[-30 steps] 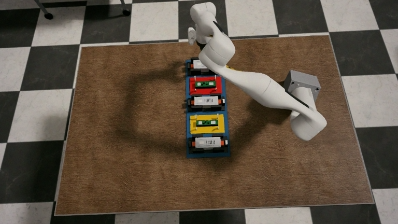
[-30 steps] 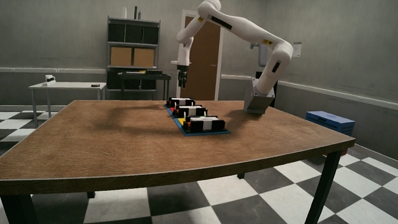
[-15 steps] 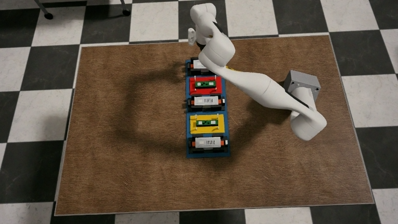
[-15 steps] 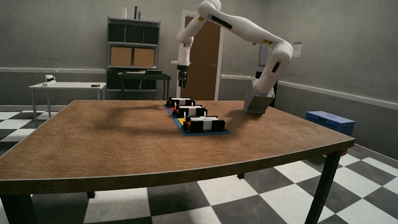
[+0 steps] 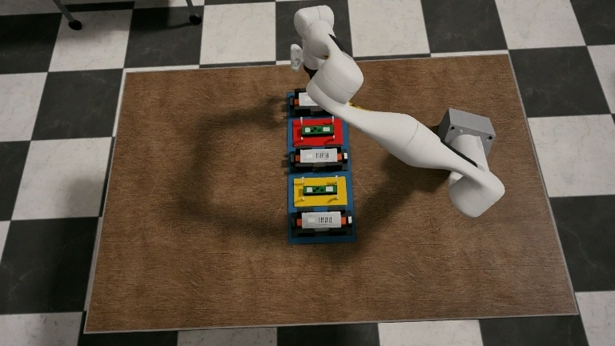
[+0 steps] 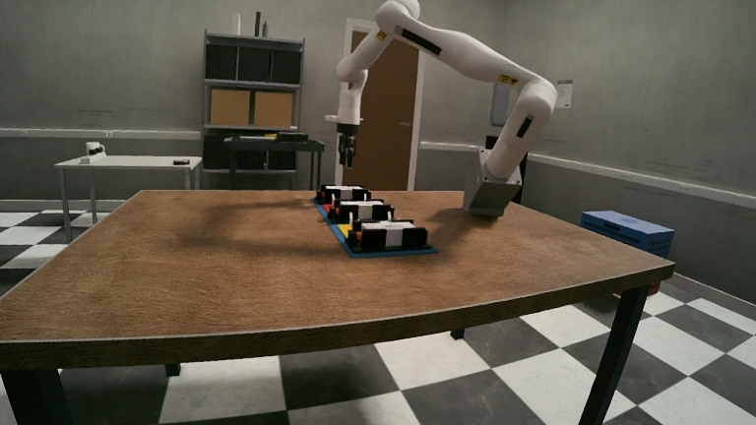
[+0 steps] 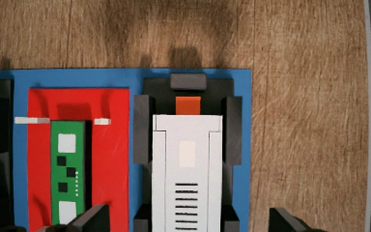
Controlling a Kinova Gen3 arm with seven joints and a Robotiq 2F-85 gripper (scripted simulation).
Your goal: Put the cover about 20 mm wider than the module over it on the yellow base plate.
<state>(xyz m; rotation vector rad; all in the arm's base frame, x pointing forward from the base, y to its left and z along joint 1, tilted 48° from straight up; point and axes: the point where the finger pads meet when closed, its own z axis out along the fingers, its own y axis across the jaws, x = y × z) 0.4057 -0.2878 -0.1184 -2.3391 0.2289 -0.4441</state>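
A white far cover [image 5: 305, 99] [image 6: 344, 190] [image 7: 203, 164] sits in its dark holder, partly hidden by the arm in the top view. A middle cover [image 5: 319, 155] [image 6: 364, 211] and a near cover [image 5: 320, 220] [image 6: 394, 236] sit in their holders. The yellow plate [image 5: 319, 202], between middle and near holders, bears an uncovered green module [image 5: 319, 189]. My gripper [image 6: 346, 164] [image 7: 189, 220] is open and empty, well above the far holder. In the wrist view its fingertips stand left and right of the far cover's line. The top view hides the fingers.
A red plate [image 5: 317, 142] [image 7: 110, 193] with another green module [image 5: 317, 130] [image 7: 68, 127] and thin white posts lies between the far and middle holders. All stand in one row on a blue base [image 5: 322, 240] [image 7: 193, 72]. The wooden table's far edge is close behind.
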